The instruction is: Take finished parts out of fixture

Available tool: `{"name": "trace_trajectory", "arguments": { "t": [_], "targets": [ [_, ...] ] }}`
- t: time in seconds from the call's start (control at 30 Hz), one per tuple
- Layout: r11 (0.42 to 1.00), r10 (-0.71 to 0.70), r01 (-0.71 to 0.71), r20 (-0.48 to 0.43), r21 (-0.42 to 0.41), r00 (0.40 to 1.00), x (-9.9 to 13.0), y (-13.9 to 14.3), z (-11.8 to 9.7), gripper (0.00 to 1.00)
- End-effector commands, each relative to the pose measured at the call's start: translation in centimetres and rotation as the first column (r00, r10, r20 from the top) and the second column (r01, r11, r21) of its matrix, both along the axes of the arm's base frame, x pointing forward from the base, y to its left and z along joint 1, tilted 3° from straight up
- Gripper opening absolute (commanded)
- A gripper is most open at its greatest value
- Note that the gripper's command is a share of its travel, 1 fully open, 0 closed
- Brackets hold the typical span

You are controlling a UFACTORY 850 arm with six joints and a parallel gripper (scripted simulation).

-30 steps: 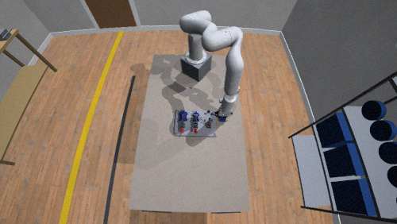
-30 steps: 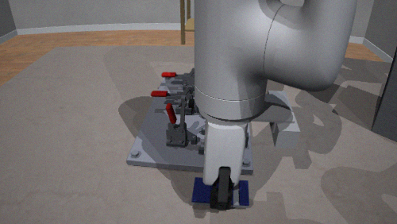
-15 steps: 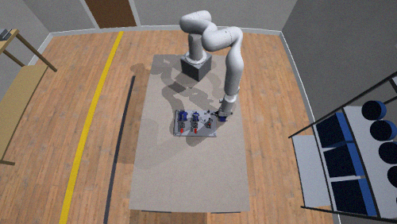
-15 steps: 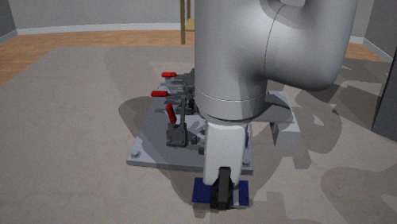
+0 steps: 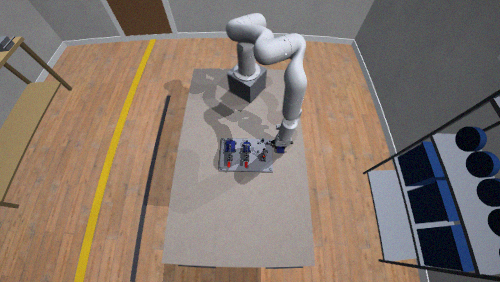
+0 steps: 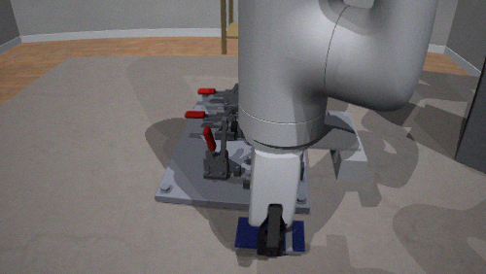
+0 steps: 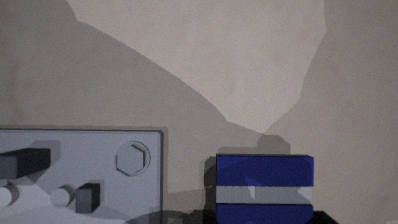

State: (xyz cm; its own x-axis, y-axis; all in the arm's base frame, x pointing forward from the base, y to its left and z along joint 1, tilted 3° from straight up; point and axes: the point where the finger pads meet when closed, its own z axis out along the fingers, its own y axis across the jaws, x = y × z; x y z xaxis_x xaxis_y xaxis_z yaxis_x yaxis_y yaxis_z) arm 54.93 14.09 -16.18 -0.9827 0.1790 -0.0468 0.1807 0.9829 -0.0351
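1. The gripper [image 5: 282, 144] [image 6: 272, 243] [image 7: 265, 220] points down, grasping a blue slotted part [image 5: 280, 149] [image 6: 247, 234] [image 7: 265, 171].
2. That part is beside the fixture plate [image 5: 256, 167] [image 6: 194, 194] [image 7: 112, 200], off its edge, over the table [image 5: 240, 220] [image 6: 97, 194] [image 7: 280, 60]; contact with the table is unclear.
3. The nearest clamp [image 5: 264, 155] [image 6: 216, 165] has its red handle [image 6: 209, 138] raised.
4. Two farther red handles [image 5: 228, 164] [image 5: 246, 164] [image 6: 194, 115] [image 6: 206, 90] lie level.

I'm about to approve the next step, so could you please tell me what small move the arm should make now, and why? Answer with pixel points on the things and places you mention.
Probably ease the tool [image 5: 281, 144] [image 6: 270, 250] straight down until the blue slotted part [image 6: 247, 234] [image 7: 265, 171] rests flat, then open. The part is gripped level, beyond the fixture plate's edge [image 5: 246, 171] [image 6: 233, 204] [image 7: 161, 175], with bare table under it; whether it already touches, I cannot tell.
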Motion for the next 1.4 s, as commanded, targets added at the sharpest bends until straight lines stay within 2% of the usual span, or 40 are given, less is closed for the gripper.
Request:
{"name": "trace_trajectory", "arguments": {
  "t": [0.0,1.37],
  "targets": [
    [1.000,0.000,0.000,0.002,0.001,1.000,0.11,0.03,0.08,0.00],
    [1.000,0.000,0.000,0.002,0.001,1.000,0.14,0.01,-0.64,0.00]
  ]
}}
